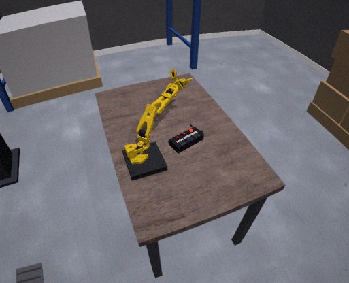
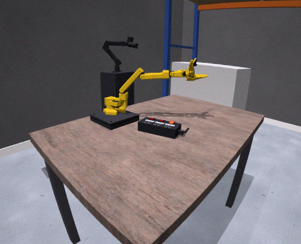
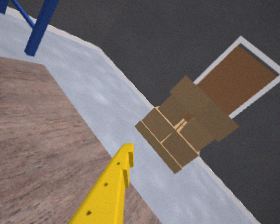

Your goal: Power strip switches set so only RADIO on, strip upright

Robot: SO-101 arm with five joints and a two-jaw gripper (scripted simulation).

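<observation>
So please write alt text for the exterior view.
A yellow arm reaches out high over a wooden table, jaws open and empty. A black power strip lies upright beside the arm's black base, switches facing up.

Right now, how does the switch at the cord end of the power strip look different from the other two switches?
On the power strip, the switch nearest the cord is a brighter orange-red, while the other two switches are a darker, duller red. The cord-end one also looks larger or more raised in the exterior view; the other two look smaller and flatter. All three face up in one row along the strip's top. The labels are too small to read.
</observation>
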